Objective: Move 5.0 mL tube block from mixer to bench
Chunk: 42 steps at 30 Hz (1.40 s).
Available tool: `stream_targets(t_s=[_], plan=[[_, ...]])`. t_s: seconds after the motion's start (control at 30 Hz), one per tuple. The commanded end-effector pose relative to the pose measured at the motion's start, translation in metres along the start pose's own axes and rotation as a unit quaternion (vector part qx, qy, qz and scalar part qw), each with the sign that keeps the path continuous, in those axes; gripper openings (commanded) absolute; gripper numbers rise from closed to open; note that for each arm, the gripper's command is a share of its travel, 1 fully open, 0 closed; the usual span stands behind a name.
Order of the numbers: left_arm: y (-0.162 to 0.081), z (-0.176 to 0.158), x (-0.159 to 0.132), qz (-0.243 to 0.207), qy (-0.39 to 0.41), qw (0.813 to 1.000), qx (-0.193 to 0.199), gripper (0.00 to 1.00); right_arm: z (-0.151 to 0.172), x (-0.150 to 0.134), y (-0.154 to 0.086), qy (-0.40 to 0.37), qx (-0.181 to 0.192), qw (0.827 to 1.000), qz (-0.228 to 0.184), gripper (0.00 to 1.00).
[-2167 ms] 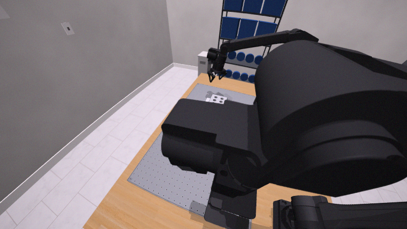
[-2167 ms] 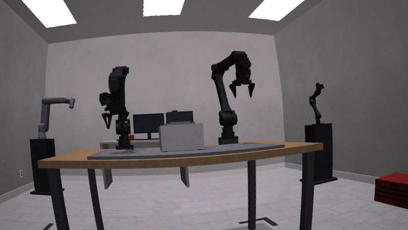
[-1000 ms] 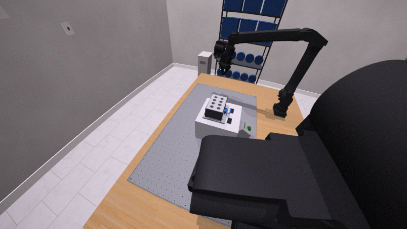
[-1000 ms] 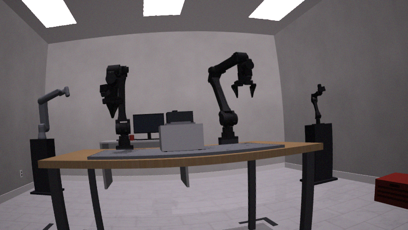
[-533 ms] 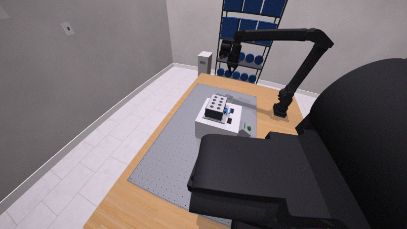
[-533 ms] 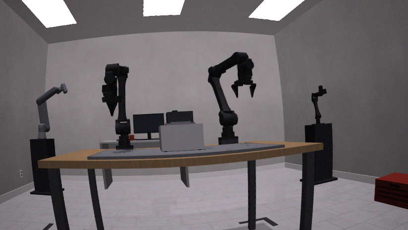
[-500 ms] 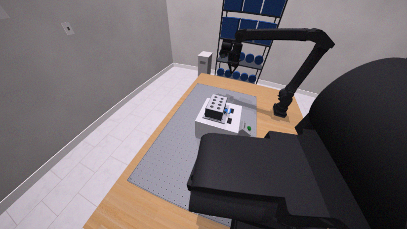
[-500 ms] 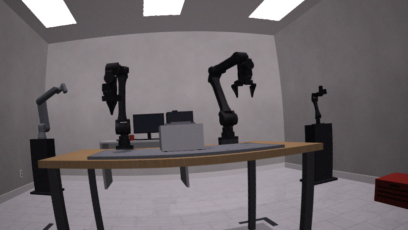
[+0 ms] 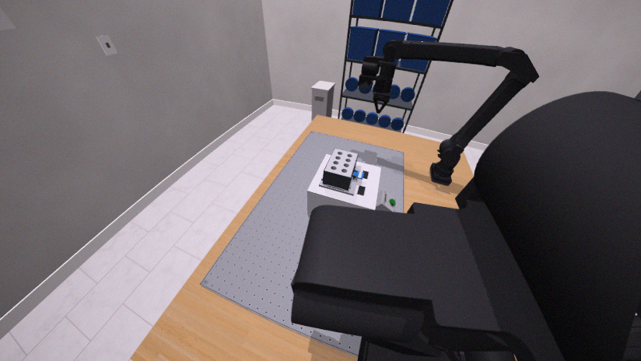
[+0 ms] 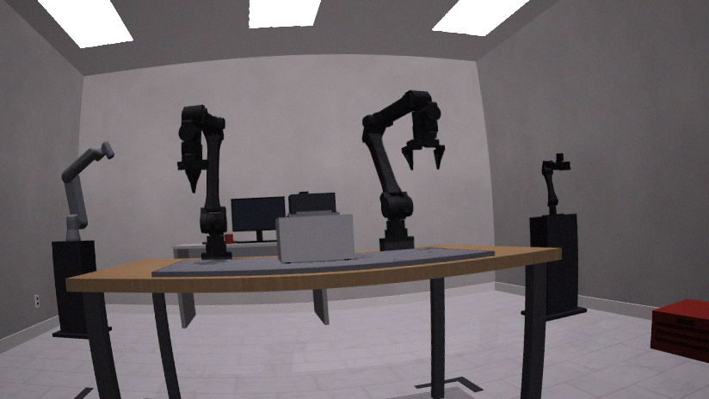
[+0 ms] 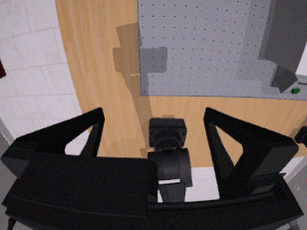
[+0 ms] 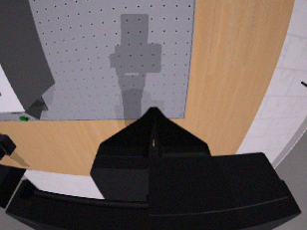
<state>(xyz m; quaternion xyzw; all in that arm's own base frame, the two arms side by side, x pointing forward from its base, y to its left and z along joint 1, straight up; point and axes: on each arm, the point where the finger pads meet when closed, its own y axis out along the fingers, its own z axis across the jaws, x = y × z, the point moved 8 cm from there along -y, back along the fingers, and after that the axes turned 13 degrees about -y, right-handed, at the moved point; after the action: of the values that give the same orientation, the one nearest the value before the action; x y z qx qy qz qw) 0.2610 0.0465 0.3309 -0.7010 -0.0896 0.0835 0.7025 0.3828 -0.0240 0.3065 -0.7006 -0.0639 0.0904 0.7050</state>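
Observation:
The block for 5.0 mL tubes [image 9: 341, 169] is black with a grey top full of round holes. It sits on the white mixer [image 9: 345, 190], with the blue lever [image 9: 357, 173] at its front. The mixer stands on the grey perforated mat [image 9: 268, 233] and also shows in the exterior view [image 10: 315, 236]. My right gripper [image 9: 379, 106] is shut on nothing and hangs high above the far end of the bench; it also shows in the exterior view [image 10: 192, 184] and in the right wrist view [image 12: 153, 115]. My left gripper [image 10: 422, 157] is open and empty, high above the bench, with its fingers spread in the left wrist view [image 11: 154, 134].
A shelf rack [image 9: 390, 57] with blue boxes and jars stands behind the bench's far end. The left arm's body [image 9: 448, 268] fills the near right of the top view. The mixer's green button [image 9: 392, 201] faces that side. Monitors [image 10: 257, 214] stand behind the bench.

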Motion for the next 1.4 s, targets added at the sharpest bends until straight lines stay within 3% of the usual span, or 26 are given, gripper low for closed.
stream_targets(t_s=[0.0,0.13,0.47,0.73,1.0,1.37], plan=[[0.002,-0.004,0.005,0.0,0.012,1.0,0.0,1.0,0.0,-0.026,-0.029,-0.002,-0.01,1.0,-0.023,0.0],[0.004,0.001,0.004,0.003,0.004,1.0,0.0,1.0,0.004,-0.042,-0.039,-0.049,0.001,0.999,-0.015,0.0],[-0.009,0.002,0.007,-0.016,0.001,1.0,-0.001,1.0,0.003,-0.047,-0.025,-0.028,0.002,1.0,0.003,0.0],[-0.02,-0.004,0.005,-0.032,0.012,0.999,-0.002,1.0,0.005,-0.063,-0.042,-0.014,-0.004,1.0,-0.015,0.0],[-0.016,-0.004,0.011,-0.024,0.011,1.0,-0.001,1.0,0.005,-0.069,-0.036,-0.015,0.001,1.0,-0.001,0.0],[-0.015,-0.004,0.012,-0.022,0.011,1.0,-0.001,1.0,0.008,-0.085,-0.049,-0.025,-0.003,1.0,-0.011,0.0]])
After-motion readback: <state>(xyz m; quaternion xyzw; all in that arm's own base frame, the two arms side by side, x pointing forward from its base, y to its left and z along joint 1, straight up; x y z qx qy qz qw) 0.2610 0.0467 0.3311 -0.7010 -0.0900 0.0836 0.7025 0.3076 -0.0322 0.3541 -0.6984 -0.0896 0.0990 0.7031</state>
